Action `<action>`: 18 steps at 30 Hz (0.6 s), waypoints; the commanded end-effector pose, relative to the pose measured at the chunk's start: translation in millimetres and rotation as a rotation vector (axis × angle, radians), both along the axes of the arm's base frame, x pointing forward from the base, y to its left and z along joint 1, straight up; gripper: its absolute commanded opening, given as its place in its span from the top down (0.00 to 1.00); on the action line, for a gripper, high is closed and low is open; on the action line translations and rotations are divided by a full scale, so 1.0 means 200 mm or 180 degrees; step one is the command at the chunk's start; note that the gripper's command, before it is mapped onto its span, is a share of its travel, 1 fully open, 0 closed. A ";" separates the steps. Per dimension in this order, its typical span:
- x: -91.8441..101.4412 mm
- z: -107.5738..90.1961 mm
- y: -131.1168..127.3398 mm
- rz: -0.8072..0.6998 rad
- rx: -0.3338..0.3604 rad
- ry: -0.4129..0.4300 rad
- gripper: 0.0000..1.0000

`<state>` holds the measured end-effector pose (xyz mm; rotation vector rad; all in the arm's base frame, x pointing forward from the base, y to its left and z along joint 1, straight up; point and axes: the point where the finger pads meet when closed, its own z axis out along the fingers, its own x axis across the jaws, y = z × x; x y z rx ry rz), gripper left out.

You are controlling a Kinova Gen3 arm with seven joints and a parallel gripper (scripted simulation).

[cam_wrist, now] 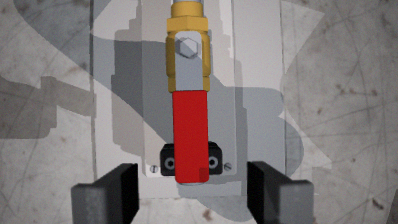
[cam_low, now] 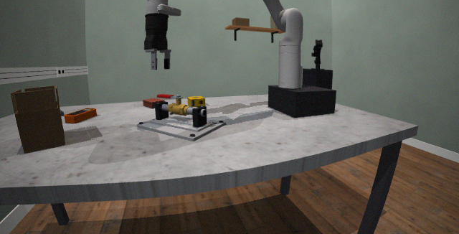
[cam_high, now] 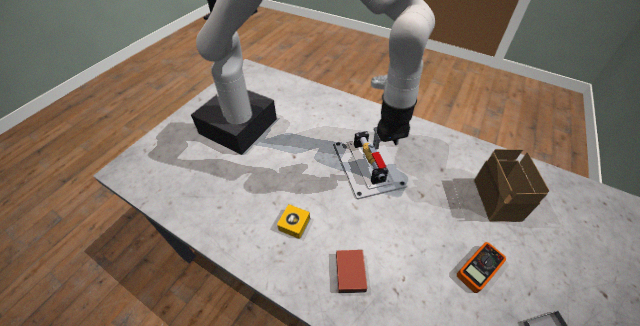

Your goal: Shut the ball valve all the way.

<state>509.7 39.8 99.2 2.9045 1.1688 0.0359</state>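
Note:
The brass ball valve [cam_high: 370, 156] with a red lever handle [cam_high: 378, 159] sits between two black clamps on a grey metal plate [cam_high: 371, 169] in the middle of the table. The handle lies along the pipe line. In the wrist view the red handle [cam_wrist: 191, 133] runs down from the brass body [cam_wrist: 188, 55] toward my fingers. My gripper [cam_low: 160, 62] is open and empty, hanging well above the valve [cam_low: 178, 108]. In the wrist view my fingers stand on either side of the handle's free end.
An open cardboard box [cam_high: 510, 184] stands to the right. A yellow block [cam_high: 293, 220], a red-brown block [cam_high: 351, 270] and an orange multimeter [cam_high: 481, 266] lie toward the front. My arm's black base [cam_high: 234, 120] is at the back left.

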 end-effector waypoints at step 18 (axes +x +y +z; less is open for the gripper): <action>0.01 -0.08 0.01 0.0012 0.0007 0.0033 1.00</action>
